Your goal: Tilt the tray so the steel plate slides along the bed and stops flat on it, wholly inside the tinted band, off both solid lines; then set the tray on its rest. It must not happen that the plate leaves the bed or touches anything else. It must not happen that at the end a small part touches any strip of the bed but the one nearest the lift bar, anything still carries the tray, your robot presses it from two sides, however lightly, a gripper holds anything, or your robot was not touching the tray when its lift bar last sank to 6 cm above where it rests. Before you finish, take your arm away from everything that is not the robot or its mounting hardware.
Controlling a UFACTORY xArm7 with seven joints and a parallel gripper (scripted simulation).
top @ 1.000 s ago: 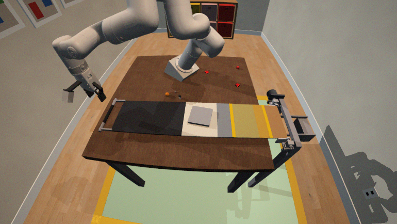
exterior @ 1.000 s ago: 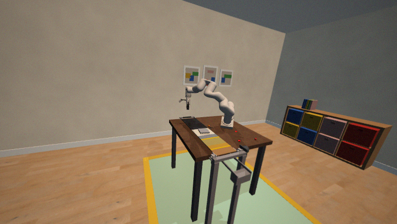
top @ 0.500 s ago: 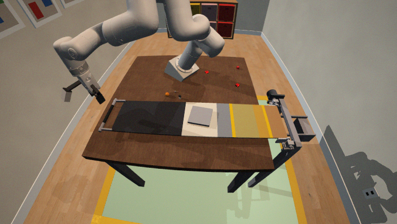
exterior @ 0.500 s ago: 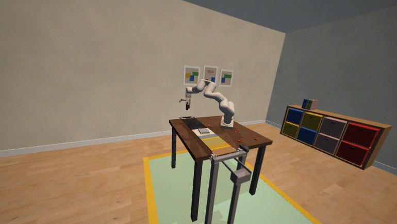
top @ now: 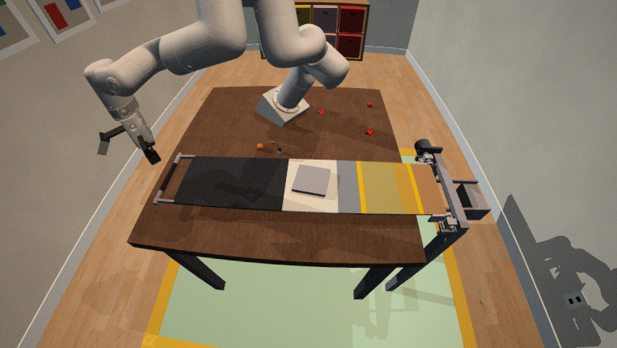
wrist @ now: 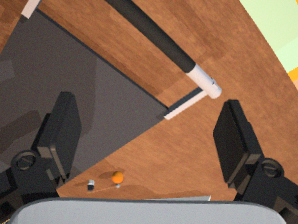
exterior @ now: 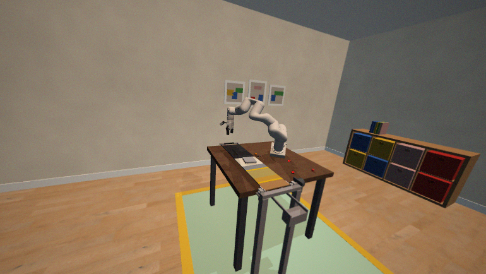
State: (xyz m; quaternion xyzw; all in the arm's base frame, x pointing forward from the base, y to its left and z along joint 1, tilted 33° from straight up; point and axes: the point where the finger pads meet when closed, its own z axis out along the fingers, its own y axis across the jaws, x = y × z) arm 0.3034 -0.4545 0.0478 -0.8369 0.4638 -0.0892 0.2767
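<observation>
The long tray (top: 233, 184) (exterior: 233, 149) lies flat along the table (top: 259, 241), with its black bar handle (top: 167, 177) (wrist: 143, 23) at the left end. The grey steel plate (top: 311, 179) (exterior: 248, 159) lies flat on the cream section of the bed, left of the grey strip. The olive tinted band (top: 380, 188) between two yellow lines is further right and bare. My gripper (top: 147, 150) (exterior: 229, 131) (wrist: 149, 113) is open and empty. It hangs above the table's left edge, close to the handle, touching nothing.
A grey hinge stand (top: 449, 194) with a box (top: 473, 200) holds the tray's right end past the table edge. An orange ball (top: 260, 146) (wrist: 117, 177) and three small red cubes (top: 321, 111) (top: 369, 104) (top: 368, 131) lie behind the tray, near the arm's base (top: 282, 110).
</observation>
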